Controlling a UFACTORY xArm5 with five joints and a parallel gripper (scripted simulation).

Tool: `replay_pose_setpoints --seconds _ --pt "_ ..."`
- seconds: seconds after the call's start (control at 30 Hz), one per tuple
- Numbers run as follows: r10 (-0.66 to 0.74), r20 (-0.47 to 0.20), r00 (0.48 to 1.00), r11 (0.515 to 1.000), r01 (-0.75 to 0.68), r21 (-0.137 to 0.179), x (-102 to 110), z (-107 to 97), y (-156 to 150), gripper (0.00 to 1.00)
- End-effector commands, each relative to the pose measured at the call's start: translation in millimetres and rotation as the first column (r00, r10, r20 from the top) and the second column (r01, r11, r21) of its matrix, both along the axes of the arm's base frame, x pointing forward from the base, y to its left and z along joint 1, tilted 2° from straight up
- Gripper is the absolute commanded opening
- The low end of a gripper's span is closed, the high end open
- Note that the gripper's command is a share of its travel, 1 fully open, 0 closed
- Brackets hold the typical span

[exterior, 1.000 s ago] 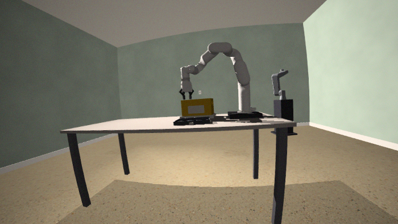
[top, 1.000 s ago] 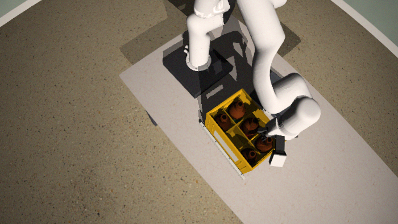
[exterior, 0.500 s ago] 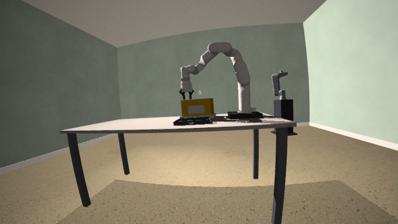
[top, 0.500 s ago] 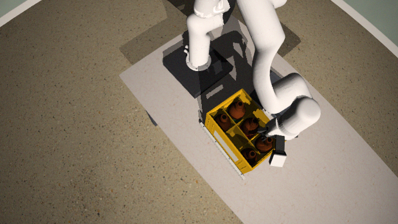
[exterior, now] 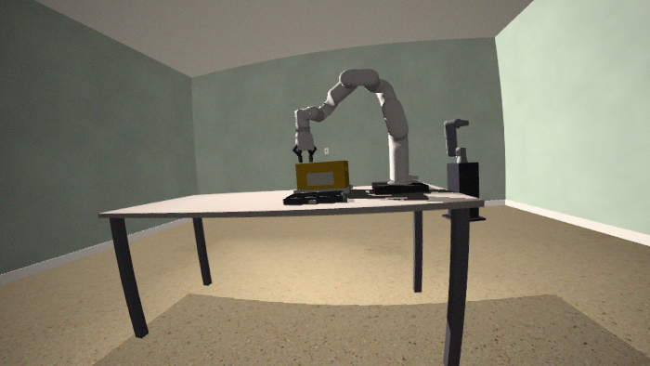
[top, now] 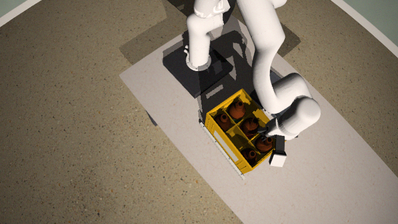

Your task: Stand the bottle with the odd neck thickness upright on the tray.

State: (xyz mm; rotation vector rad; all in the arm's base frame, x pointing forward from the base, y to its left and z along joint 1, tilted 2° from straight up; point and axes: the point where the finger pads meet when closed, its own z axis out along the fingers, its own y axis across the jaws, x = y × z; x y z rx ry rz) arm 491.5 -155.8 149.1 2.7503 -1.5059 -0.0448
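A yellow crate (top: pixel 239 131) with compartments stands on the table; it also shows in the side view (exterior: pixel 322 175). Five brown bottles stand upright in it: two at the back (top: pixel 237 109) (top: pixel 223 119), one in the middle (top: pixel 250 125), and two at the near end (top: pixel 264 143) (top: pixel 250 154). My gripper (top: pixel 265 136) is open and empty. It hangs straight down over the near-end bottle by the arm, with the fingertips just above the crate's rim in the side view (exterior: pixel 304 157). A dark tray (exterior: pixel 316 198) lies flat on the table beside the crate.
The arm's dark base plate (top: pixel 197 71) is bolted to the table behind the crate. A black post with a small white arm (exterior: pixel 461 178) stands at the table's edge. The arm's elbow (top: pixel 295 113) hangs over the crate's side.
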Motion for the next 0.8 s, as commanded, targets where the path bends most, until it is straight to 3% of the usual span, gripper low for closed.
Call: replay_pose_setpoints --seconds 0.0,0.77 --pt "0.0 0.004 1.0 1.0 0.0 -0.001 1.1 1.8 -0.4 0.65" --pt "0.0 0.004 1.0 1.0 0.0 -0.001 0.7 -7.6 -0.9 0.65"
